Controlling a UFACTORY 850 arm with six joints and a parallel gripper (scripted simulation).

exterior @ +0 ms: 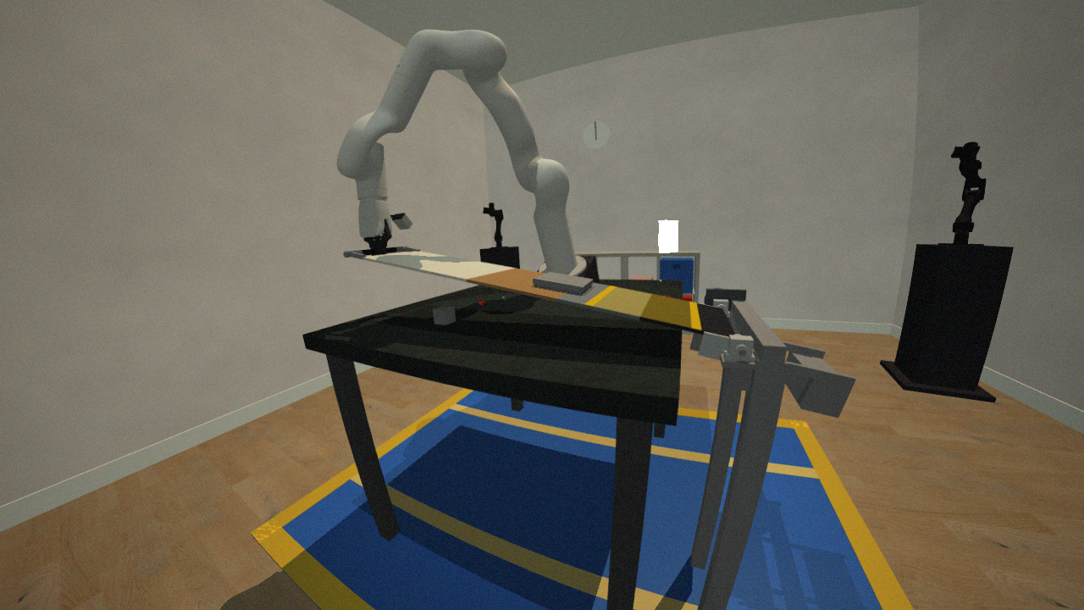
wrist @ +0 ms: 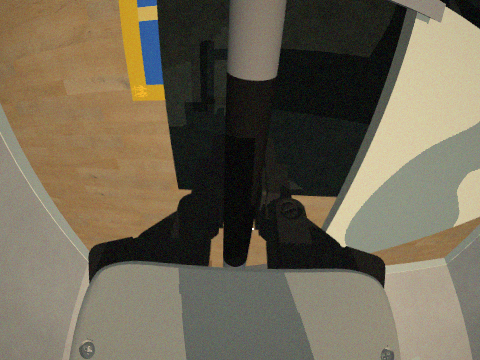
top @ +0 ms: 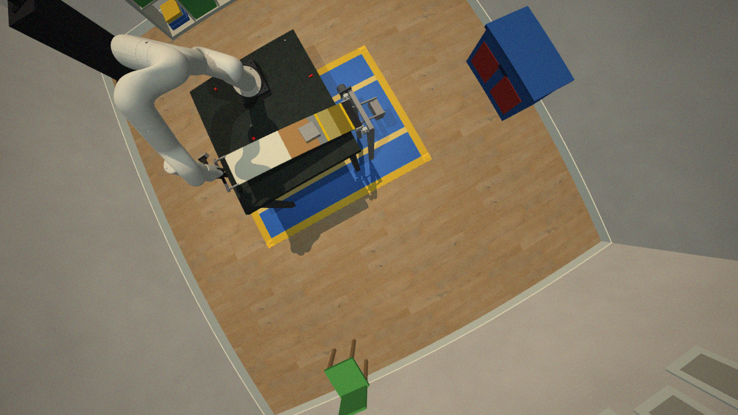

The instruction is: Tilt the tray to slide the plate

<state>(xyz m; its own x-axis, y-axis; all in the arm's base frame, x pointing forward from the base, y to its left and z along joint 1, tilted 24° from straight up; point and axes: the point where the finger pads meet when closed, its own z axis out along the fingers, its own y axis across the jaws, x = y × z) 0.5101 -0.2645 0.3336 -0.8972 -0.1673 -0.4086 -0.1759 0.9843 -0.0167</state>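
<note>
One steel plate (top: 309, 132) lies flat on the tray (top: 260, 154) bed, on the brown stretch just short of the tinted band (top: 332, 121). The tray's long axis slopes down from the gripper (wrist: 239, 216), clenched on its handle bar (wrist: 254, 27), toward the hinged stand (exterior: 758, 356); its fingertips are shadowed.

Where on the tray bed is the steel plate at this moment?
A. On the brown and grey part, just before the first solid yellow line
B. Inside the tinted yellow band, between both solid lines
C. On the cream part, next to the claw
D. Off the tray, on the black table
A. In the top view the steel plate lies on the brown-grey stretch of the tray, short of the first solid line of the tinted band.
</note>
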